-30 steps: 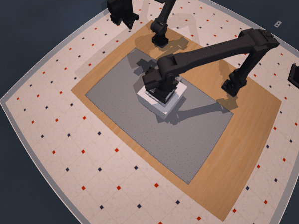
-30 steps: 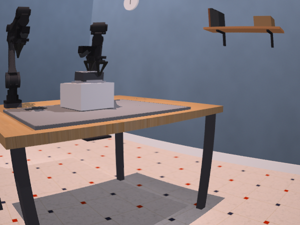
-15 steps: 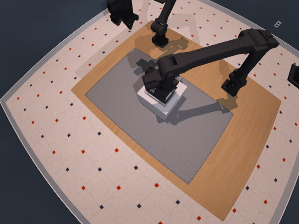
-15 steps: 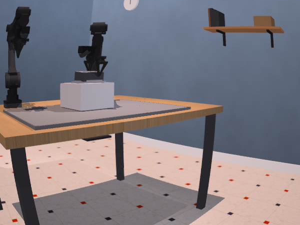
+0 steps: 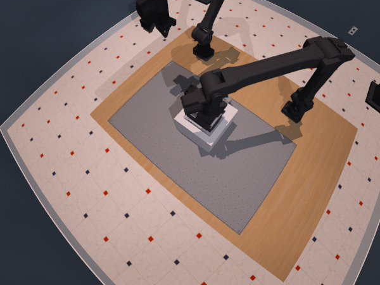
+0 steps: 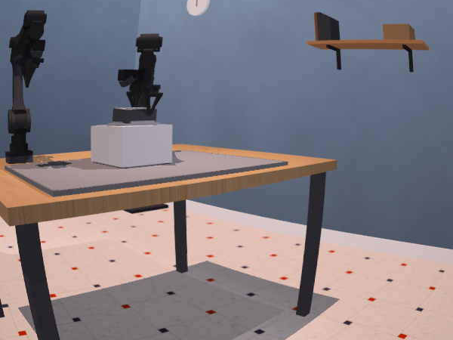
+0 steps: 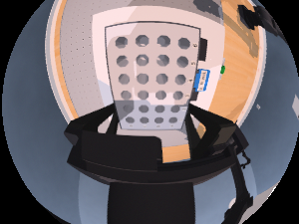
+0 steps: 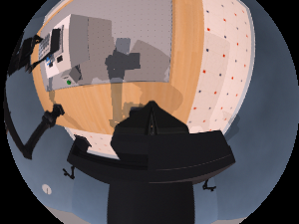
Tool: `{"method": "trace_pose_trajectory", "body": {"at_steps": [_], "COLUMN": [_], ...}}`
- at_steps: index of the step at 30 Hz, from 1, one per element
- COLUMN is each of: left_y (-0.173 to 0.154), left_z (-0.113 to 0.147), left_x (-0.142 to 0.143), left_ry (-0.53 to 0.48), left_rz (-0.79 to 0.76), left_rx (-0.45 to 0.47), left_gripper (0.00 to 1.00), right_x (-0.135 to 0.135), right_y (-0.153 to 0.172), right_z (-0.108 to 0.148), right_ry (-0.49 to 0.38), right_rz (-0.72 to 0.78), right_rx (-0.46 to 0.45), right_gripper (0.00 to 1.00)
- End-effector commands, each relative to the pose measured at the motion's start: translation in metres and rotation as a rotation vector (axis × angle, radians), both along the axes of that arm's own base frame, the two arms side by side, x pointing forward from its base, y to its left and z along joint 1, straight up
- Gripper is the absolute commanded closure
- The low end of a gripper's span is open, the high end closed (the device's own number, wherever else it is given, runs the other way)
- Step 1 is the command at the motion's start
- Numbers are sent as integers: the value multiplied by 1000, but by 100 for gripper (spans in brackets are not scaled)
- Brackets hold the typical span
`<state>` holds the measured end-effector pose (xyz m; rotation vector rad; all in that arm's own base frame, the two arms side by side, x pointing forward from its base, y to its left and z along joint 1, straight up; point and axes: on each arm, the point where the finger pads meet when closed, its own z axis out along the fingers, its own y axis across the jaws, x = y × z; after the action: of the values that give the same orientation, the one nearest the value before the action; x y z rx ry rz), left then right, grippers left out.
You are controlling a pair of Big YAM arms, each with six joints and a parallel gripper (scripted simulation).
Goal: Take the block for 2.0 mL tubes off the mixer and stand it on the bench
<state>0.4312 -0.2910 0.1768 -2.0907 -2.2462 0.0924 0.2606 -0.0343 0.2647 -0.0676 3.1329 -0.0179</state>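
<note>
Right now, we have the block for 2.0 mL tubes point(image 6: 130, 115) point(image 7: 151, 70) point(image 8: 46, 45) on top of the mixer point(image 5: 209, 145) point(image 6: 128, 145) point(image 7: 211, 40) point(image 8: 80, 35). The block sits on the plate and looks about level, its rows of round holes facing up; the top view hides most of it beneath the arm.

Above the mixer, our left gripper point(image 5: 207, 121) point(image 6: 140, 109) point(image 7: 152, 109) point(image 8: 43, 50) has its fingers set wide apart and pinching the block, one on each of two opposite sides, toward one end.

Our right gripper point(image 5: 165, 35) point(image 6: 27, 86) point(image 8: 151, 104) hangs in the air well apart from the mixer, its fingers pressed together with nothing between them.

Under the mixer we see the grey mat point(image 5: 253, 183) point(image 6: 226, 166) point(image 7: 75, 35) point(image 8: 145, 15), which lies on the wooden bench point(image 5: 316, 158) point(image 6: 189, 189) point(image 7: 241, 50) point(image 8: 186, 35). The mixer stands upright. Along one side of its top, beside the block, we find a blue-edged label point(image 7: 201, 80), with a small green part point(image 7: 222, 70) point(image 8: 69, 82) farther out on the same side. We cannot tell the lever's position.
</note>
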Motion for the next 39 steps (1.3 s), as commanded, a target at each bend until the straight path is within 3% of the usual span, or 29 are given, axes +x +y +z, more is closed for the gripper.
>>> {"method": "trace_pose_trajectory", "body": {"at_steps": [1, 33, 39], "left_y": [-24, -25, -22], "left_z": [30, 30, 34], "left_x": [8, 9, -3], "left_ry": [-62, -62, -62], "left_rz": [-42, -29, -29], "left_rx": [-56, -56, -57], "left_gripper": [100, 100, 100], "right_x": [6, 6, 6], "right_y": [-3, -3, -3], "right_z": [4, 3, 3], "right_ry": [-15, -16, -16], "right_rz": [-8, -7, -7], "right_rx": [-4, -4, -4], "right_gripper": [100, 100, 100]}}
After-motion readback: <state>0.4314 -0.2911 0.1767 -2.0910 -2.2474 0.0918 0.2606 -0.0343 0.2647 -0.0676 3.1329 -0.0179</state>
